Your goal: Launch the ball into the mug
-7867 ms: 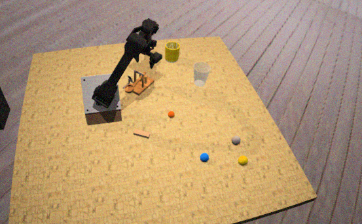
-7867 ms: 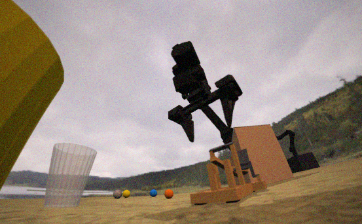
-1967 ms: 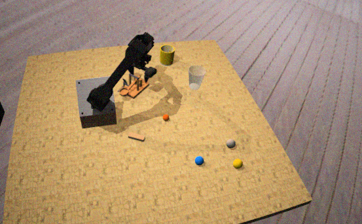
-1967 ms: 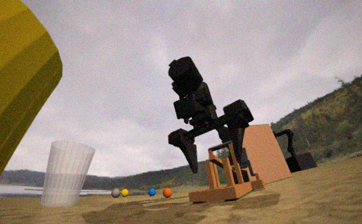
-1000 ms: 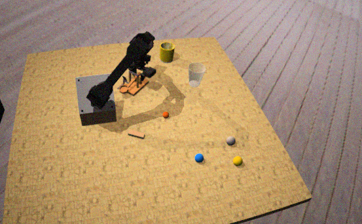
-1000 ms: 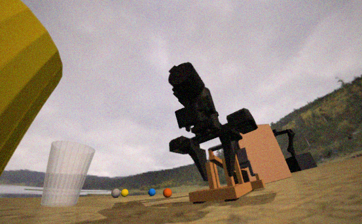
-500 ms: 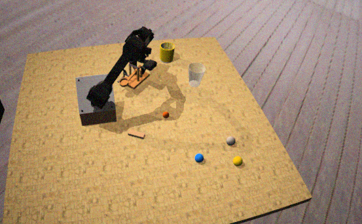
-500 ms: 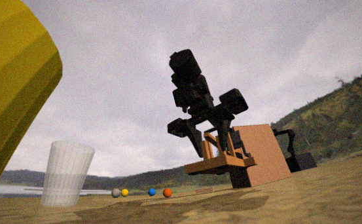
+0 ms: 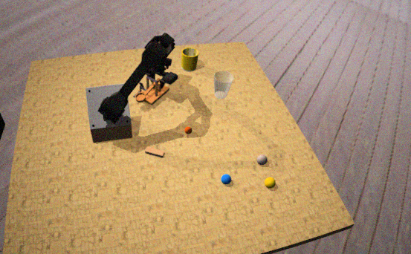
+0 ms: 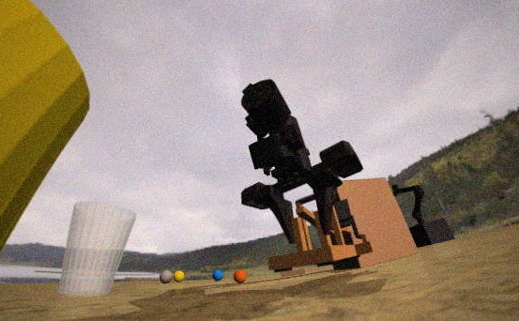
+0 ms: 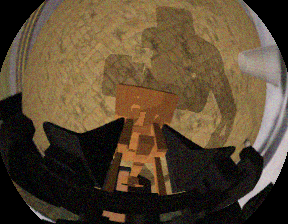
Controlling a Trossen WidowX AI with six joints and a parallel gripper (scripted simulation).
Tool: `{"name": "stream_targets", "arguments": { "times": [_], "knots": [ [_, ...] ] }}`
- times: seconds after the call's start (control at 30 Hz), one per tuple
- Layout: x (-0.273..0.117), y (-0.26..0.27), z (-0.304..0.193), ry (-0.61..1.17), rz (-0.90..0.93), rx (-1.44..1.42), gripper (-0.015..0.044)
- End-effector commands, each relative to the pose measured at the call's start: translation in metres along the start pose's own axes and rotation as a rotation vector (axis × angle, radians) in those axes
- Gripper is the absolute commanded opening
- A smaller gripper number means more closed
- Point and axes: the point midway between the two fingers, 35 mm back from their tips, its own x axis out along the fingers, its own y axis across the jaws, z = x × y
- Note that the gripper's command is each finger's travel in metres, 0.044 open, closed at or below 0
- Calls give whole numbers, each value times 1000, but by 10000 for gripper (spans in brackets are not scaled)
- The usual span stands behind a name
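My gripper [image 9: 160, 80] [image 10: 309, 236] [image 11: 143, 124] is shut on the wooden catapult [image 9: 152, 99] [image 10: 302, 258] [image 11: 145, 102], one finger on each side of its upright frame. The catapult's base looks raised slightly off the table in the exterior view. Its round ball holder, in the top view, shows no ball. The yellow mug [image 9: 189, 62] [image 10: 16, 117] stands upright near the back edge. An orange ball [image 9: 188, 130] [image 10: 239, 276], a blue ball [image 9: 226, 179] [image 10: 218, 275], a yellow ball [image 9: 270, 182] [image 10: 178, 276] and a greyish ball [image 9: 261, 160] [image 10: 166, 276] lie apart on the table.
A clear ribbed cup [image 9: 222, 85] [image 10: 97, 249] [image 11: 260, 65] stands near the mug. A small wooden block [image 9: 154, 152] lies in front of the arm's grey base [image 9: 107, 104]. A pinkish upright surface [image 10: 379, 225] stands behind the catapult in the exterior view.
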Motion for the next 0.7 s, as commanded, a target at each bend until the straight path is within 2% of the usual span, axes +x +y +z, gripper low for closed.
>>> {"name": "stream_targets", "arguments": {
  "times": [0.0, 0.4, 0.6, 0.67],
  "knots": [
    [6, 0, -1, 0, -4, -6, 0],
    [26, -1, -2, 2, -5, -6, 0],
    [21, -1, -1, 2, -2, 0, 0],
    [21, -1, -1, 2, -2, 0, 53]
  ]
}}
